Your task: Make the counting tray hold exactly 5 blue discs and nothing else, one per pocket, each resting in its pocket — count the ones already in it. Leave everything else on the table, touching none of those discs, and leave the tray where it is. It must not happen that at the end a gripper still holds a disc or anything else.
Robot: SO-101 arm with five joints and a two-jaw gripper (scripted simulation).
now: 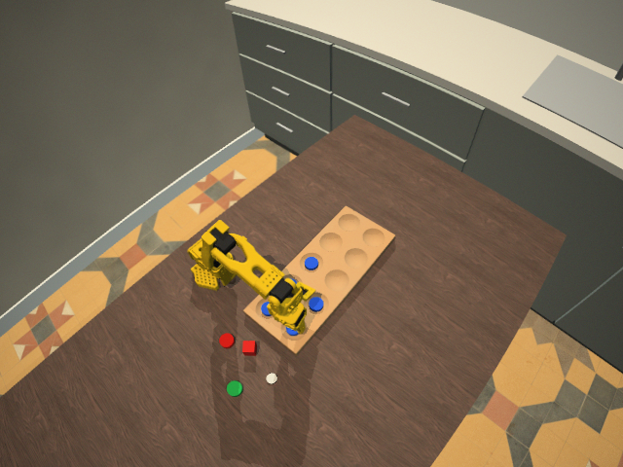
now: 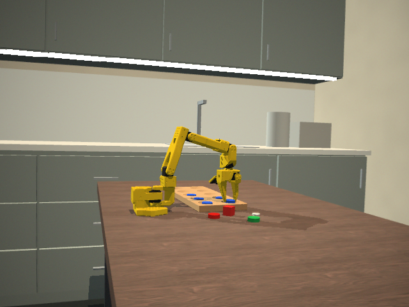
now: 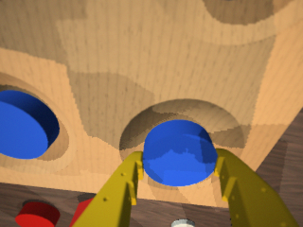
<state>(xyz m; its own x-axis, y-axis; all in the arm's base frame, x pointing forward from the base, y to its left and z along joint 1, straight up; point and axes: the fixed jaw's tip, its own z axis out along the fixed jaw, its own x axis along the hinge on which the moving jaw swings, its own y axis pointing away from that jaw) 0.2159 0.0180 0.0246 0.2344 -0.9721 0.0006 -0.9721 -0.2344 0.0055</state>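
Grey-green cabinets and a pale counter back the dark wooden bench. From my station I see the gripper pinching a blue disc, its fingers touching opposite sides. That disc is at a corner pocket of the counting tray; I can't tell whether it bears on the pocket floor. Four other blue discs sit in separate pockets, one of them mostly hidden by the arm in my top view, so I count five with the pinched one. On the bench near that end are a red disc, a red cube, a small white disc and a green disc.
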